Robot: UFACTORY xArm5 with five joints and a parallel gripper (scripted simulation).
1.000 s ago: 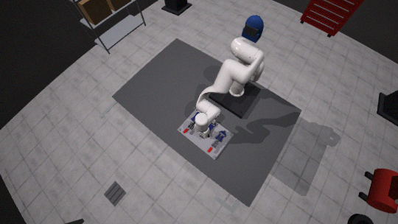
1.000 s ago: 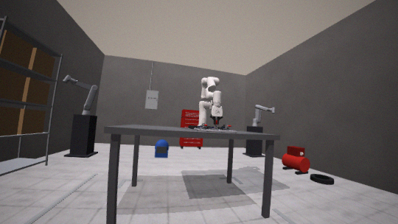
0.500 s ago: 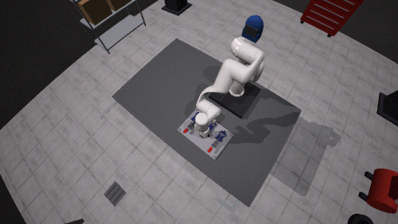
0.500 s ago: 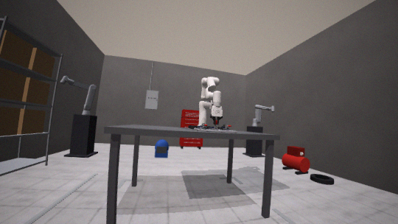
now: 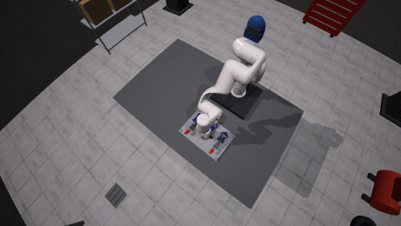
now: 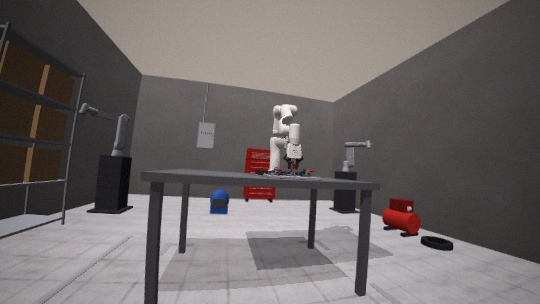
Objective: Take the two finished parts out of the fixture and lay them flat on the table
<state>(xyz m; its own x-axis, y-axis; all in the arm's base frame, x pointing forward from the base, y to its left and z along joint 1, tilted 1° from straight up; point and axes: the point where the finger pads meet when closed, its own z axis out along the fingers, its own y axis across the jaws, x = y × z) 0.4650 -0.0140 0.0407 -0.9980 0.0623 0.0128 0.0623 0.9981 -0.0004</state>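
The light grey fixture plate [image 5: 206,140] lies on the dark table top in front of the arm's base. It carries blue clamps [image 5: 222,137] and red handles [image 5: 212,151]; another red handle [image 5: 188,131] is at its left end. The parts are too small to tell apart. My gripper [image 6: 293,165] points straight down over the left-middle of the fixture [image 6: 287,177], its fingertips just above it. In the overhead view my wrist [image 5: 203,123] hides the fingers and the station under them. The fingers stand partly apart, and I see nothing held between them.
The arm's black base plate [image 5: 238,102] sits behind the fixture. The table [image 6: 260,179] has open surface to the left and front of the fixture. A red tool cabinet [image 6: 259,172], a shelf [image 5: 108,18] and a blue helmet [image 5: 255,27] stand on the floor around.
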